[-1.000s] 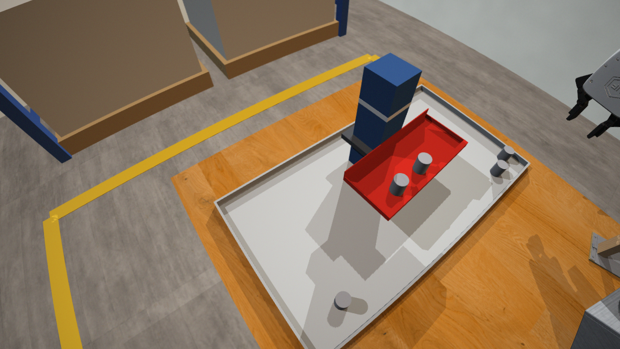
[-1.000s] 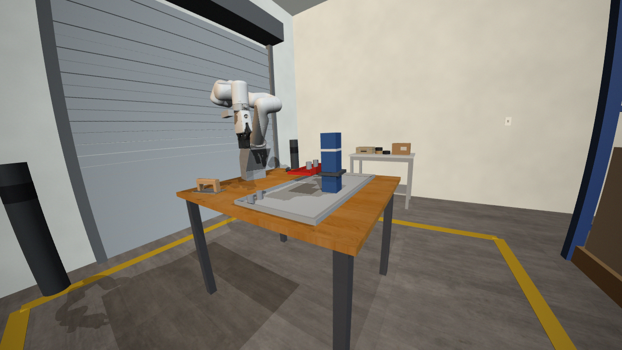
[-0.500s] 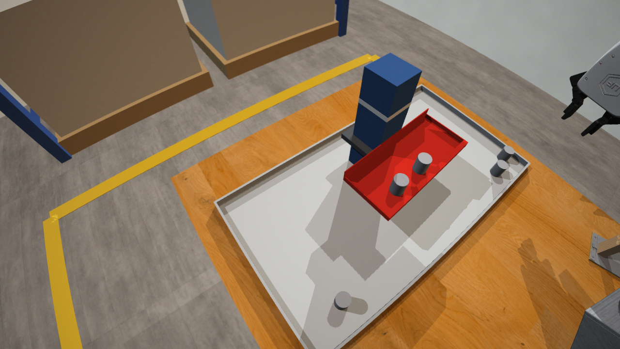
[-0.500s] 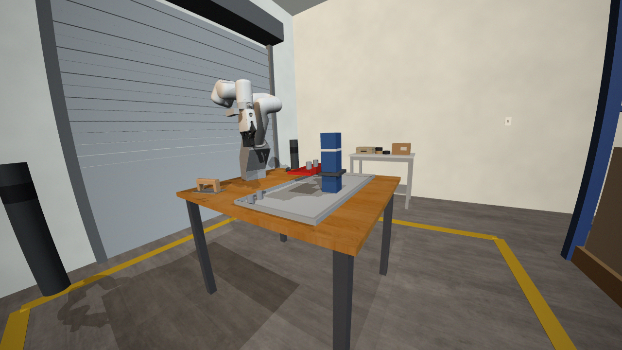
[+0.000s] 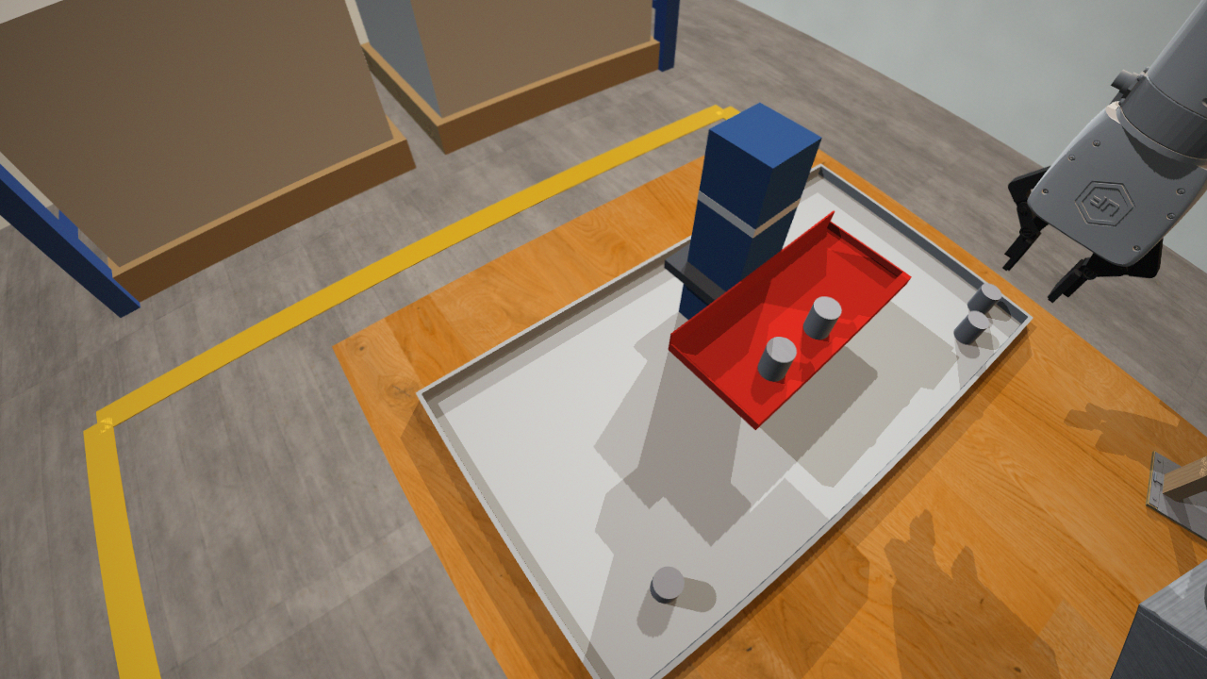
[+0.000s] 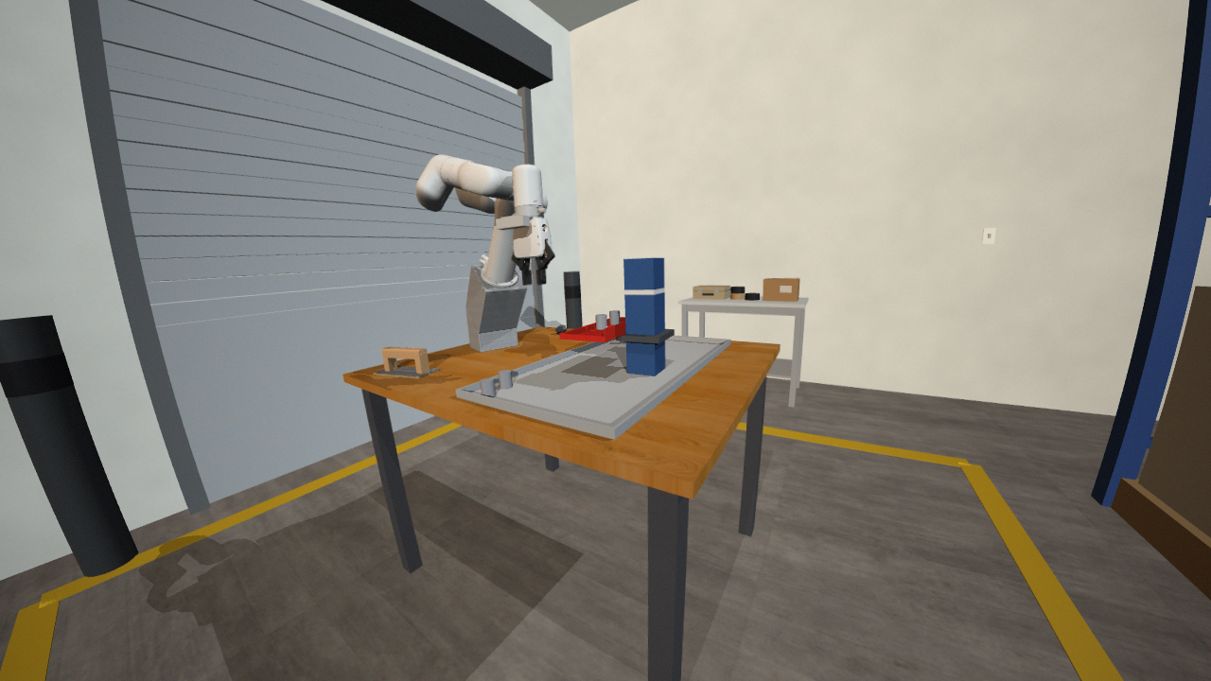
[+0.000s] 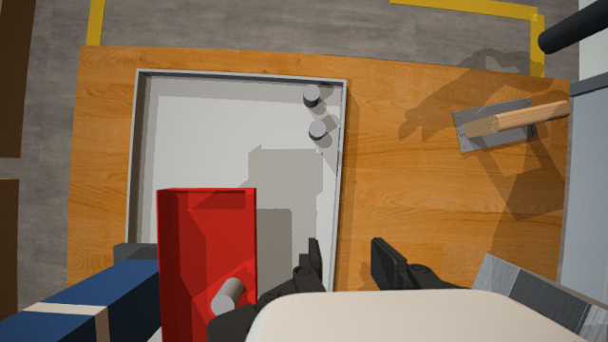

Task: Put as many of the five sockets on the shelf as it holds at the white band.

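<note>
The red shelf (image 5: pixel 852 270) (image 6: pixel 584 332) (image 7: pixel 199 237) sits on the blue post (image 5: pixel 751 169) (image 6: pixel 643 356) (image 7: pixel 81 294). It is level with the dark collar, below the white band (image 5: pixel 742 218) (image 6: pixel 643 291) (image 7: pixel 62 311). Two grey sockets (image 5: pixel 777 358) (image 5: pixel 820 317) stand on it inside the rim; the wrist view shows one of them (image 7: pixel 227 296). Two sockets (image 5: pixel 983 297) (image 5: pixel 972 326) (image 7: pixel 312 95) (image 7: pixel 316 129) stand in a corner of the grey tray (image 5: pixel 522 455) (image 7: pixel 199 133). One socket (image 5: pixel 667 583) stands at the tray's other end. My gripper (image 5: pixel 1034 274) (image 6: pixel 536 275) (image 7: pixel 343 256) is open and empty, high above the tray's edge, beside the shelf.
A wooden-handled tool (image 7: pixel 499 124) (image 6: pixel 404 359) lies on the orange table beyond the tray. A grey block (image 5: pixel 1168 624) (image 6: pixel 491 317) stands at the table's edge by the arm's base. A dark cylinder (image 6: pixel 572 296) stands behind the shelf.
</note>
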`<state>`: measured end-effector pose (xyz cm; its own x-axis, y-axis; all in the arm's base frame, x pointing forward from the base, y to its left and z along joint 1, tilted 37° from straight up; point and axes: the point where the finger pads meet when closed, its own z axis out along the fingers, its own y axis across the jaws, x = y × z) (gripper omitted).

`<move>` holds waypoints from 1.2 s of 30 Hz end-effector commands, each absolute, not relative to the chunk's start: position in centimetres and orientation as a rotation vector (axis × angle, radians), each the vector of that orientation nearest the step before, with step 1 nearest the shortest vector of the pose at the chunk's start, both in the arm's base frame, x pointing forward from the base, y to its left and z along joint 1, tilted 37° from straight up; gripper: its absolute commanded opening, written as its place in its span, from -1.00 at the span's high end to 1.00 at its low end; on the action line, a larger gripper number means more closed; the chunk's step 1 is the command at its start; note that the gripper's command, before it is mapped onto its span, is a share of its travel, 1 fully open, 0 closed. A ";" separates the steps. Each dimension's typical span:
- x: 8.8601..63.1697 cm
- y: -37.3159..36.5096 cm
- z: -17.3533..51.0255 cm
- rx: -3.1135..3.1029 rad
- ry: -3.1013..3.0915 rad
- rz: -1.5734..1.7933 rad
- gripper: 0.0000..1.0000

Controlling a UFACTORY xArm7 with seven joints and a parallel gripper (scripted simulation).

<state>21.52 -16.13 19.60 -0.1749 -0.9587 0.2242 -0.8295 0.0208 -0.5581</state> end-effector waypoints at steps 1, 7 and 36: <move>21.5 -15.3 20.0 -1.873 2.077 -0.883 0.05; 21.6 -15.4 20.0 -1.871 2.077 -0.881 0.05; 34.0 -17.4 20.5 -1.873 2.078 -0.882 0.05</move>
